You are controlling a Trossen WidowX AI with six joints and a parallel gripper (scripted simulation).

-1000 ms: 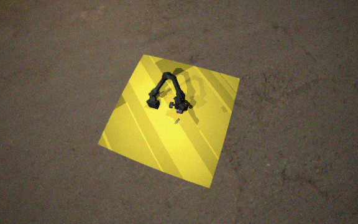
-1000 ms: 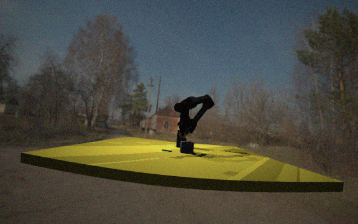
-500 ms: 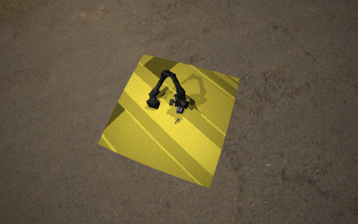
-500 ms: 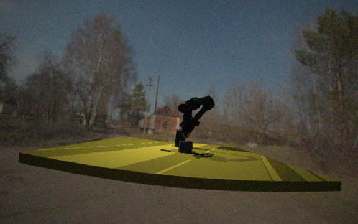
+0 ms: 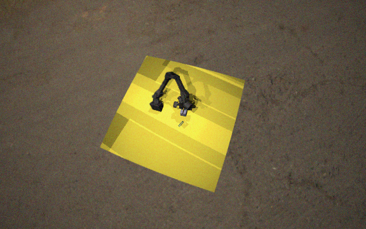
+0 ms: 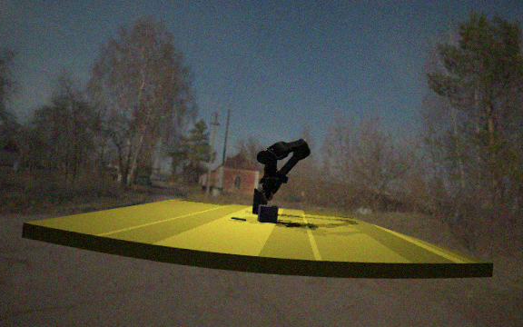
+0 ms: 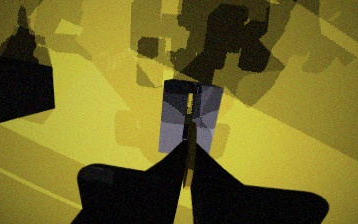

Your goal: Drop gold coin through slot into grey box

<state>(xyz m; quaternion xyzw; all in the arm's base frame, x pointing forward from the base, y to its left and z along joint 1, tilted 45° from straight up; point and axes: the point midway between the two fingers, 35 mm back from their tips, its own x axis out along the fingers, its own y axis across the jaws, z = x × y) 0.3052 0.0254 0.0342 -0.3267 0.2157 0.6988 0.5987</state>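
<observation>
Pick-up is done: the gripper [image 7: 187, 165] is clamped on the coin [image 7: 189, 150] (seen edge-on), directly above the box [image 7: 175, 127] and in line with its slot [image 7: 192, 100]. The holder [image 5: 180, 123] lies vacated near the box; lowering and release into the slot remain

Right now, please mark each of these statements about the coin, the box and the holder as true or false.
1. The fingers are shut on the coin. True.
2. The coin is lying flat on the yellow platform. False: it is held edge-on between the fingers, above the grey box.
3. In the wrist view, the coin's edge lines up roughly with the slot in the lid. True.
4. The holder is sitting on top of the box. False: it lies apart on the yellow platform.
5. The coin is already inside the box. False: it is in the grip.
</observation>
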